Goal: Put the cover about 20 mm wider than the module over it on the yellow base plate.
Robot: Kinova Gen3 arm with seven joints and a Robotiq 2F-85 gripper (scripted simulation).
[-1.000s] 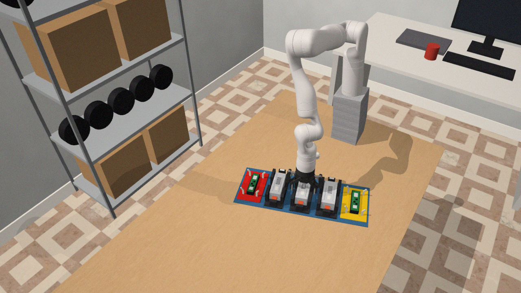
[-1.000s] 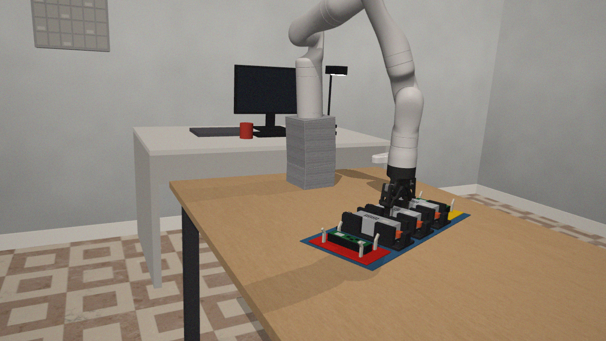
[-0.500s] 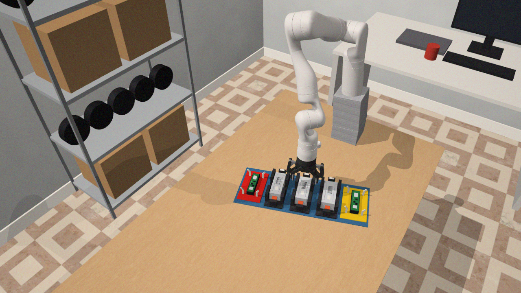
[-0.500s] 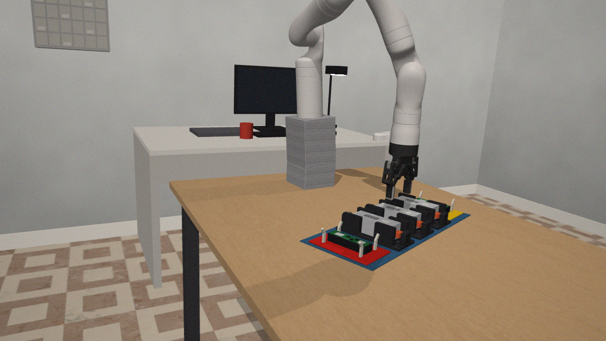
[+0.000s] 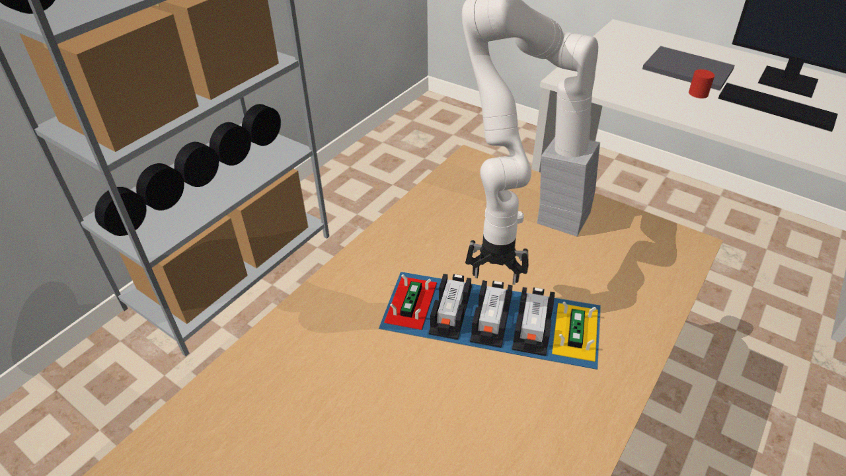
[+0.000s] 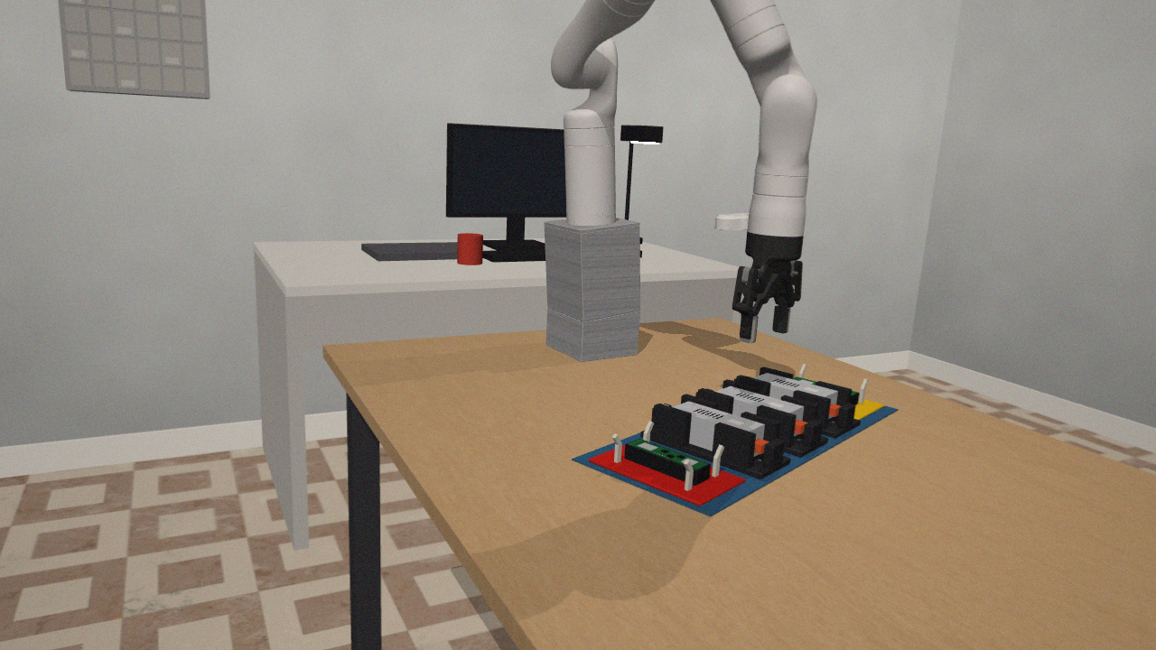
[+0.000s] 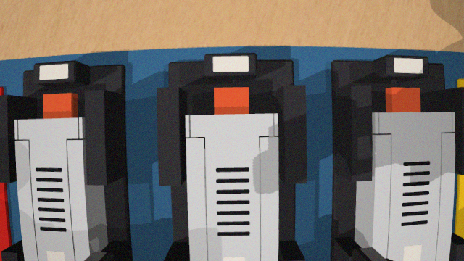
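- Far left of the middle cover, the red plate (image 5: 408, 322) (image 6: 719, 487) (image 7: 3, 210) has its own module (image 5: 411, 299) (image 6: 666, 459); leave both alone
- Just left of the middle cover, the first cover (image 5: 451, 301) (image 6: 708, 425) (image 7: 51, 152) sits in its holder; compare widths before choosing
- The middle cover (image 5: 490, 309) (image 6: 763, 402) (image 7: 232, 152) is in its holder too, and looks widest from the wrist, though that angle may mislead; I can't tell which one fits
- Over the middle cover's far end, the pincer (image 5: 496, 276) (image 6: 764, 327) hangs with fingers apart, holding nothing; centre it squarely, lower it straight, and close only until the walls just bear
- Just right of the middle cover, the third cover (image 5: 534, 317) (image 6: 800, 386) (image 7: 413, 145) sits in its holder; keep a finger from knocking it
- Far right of the middle cover, the yellow plate (image 5: 562, 350) (image 6: 869, 410) (image 7: 460, 203) holds the bare module (image 5: 576, 327) (image 6: 853, 395); line up between the posts (image 5: 592, 311) (image 6: 862, 392), then lower level

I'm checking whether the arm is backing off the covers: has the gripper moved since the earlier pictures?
Yes. The gripper has risen: its fingers were down at the middle cover and now hang open above it.
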